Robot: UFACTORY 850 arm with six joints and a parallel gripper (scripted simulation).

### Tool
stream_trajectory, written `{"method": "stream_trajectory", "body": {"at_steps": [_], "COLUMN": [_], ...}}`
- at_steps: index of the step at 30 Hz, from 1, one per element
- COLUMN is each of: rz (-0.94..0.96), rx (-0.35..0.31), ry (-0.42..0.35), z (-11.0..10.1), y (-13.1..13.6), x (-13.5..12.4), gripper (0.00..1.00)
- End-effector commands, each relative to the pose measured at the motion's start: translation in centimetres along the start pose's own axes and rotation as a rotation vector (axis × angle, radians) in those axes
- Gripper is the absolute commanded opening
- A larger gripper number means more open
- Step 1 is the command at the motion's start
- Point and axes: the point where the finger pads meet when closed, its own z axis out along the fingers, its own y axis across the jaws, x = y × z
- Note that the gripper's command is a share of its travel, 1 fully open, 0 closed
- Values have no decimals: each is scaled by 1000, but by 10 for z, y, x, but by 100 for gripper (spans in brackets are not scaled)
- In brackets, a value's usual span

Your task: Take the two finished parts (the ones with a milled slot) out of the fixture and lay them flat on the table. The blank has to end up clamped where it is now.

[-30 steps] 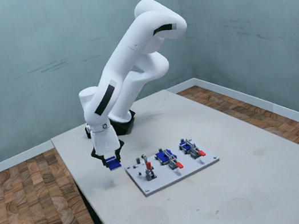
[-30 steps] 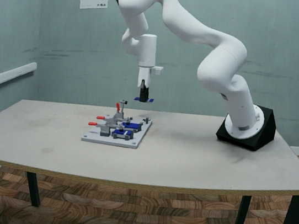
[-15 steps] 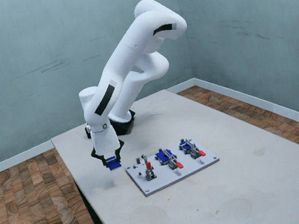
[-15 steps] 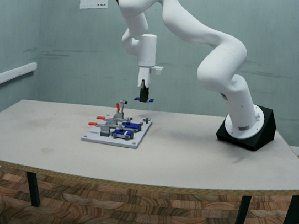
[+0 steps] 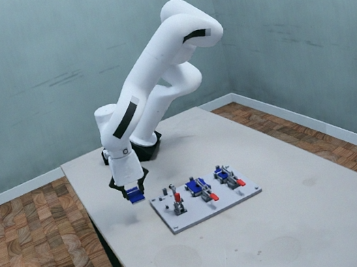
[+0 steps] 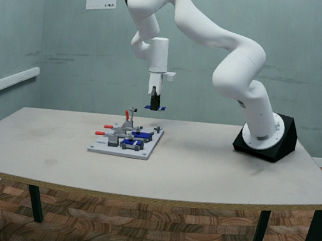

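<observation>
Gripper state: we have the gripper (image 5: 133,191) pinching a blue part (image 5: 135,195), fingers pressed on its two sides.
Part pose: we read it as level in the exterior view, long axis horizontal, ends sticking out either side of the fingers.
Where it is: in the air, off the fixture plate's (image 5: 217,209) end nearest the raised clamp, well above the table (image 5: 285,170).
Key relation: for the coming move, table surface lies straight below the part, just beside the plate; a straight descent should lay it flat without touching the plate.
Slot: too small for us to confirm on the held part.
Arms: one.
Blue parts: we count three, one held, two in the fixture.
Clamps: three, one with its red handle upright (image 5: 176,197) over a vacated station, two (image 5: 213,196) (image 5: 240,182) lying down on parts.
Remaining: we judge one more part to pull.
</observation>
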Motion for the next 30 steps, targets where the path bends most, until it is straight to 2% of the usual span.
{"method": "stream_trajectory", "body": {"at_steps": [1, 30], "rz": [0, 0], "rx": [1, 1], "ry": [-1, -1], "z": [3, 60], "y": [0, -1], "x": [-1, -1], "gripper": [0, 0]}}
